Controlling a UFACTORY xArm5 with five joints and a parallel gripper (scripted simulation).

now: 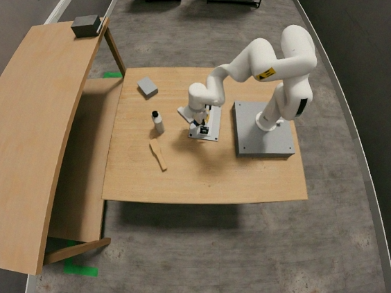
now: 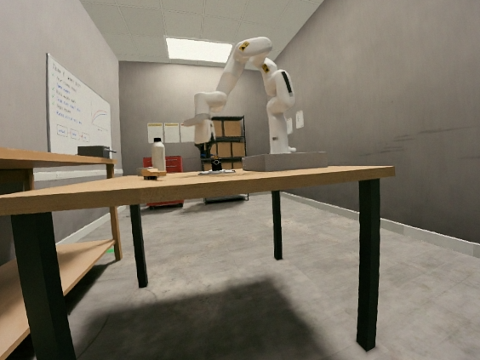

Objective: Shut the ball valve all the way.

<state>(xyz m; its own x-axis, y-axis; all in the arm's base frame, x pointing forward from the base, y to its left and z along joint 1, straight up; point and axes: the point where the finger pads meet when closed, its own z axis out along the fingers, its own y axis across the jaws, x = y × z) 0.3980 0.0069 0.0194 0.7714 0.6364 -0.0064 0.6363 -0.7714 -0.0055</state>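
Observation:
The ball valve (image 1: 204,129) (image 2: 216,165) is a small black body on a light grey plate (image 1: 215,118) (image 2: 227,171) near the middle of the wooden table (image 1: 208,181). Its yellow handle (image 1: 207,116) shows partly under the wrist in the top view. My gripper (image 1: 202,120) (image 2: 208,150) points straight down over the valve and is shut on the handle. The fingertips are small and partly hidden by the white wrist.
A white bottle (image 1: 158,121) (image 2: 158,155), a wooden spatula (image 1: 159,154) (image 2: 151,172) and a grey block (image 1: 147,86) lie left of the valve. The arm's grey base slab (image 1: 263,143) (image 2: 285,161) is to the right. A side bench holds a dark box (image 1: 85,25) (image 2: 94,151).

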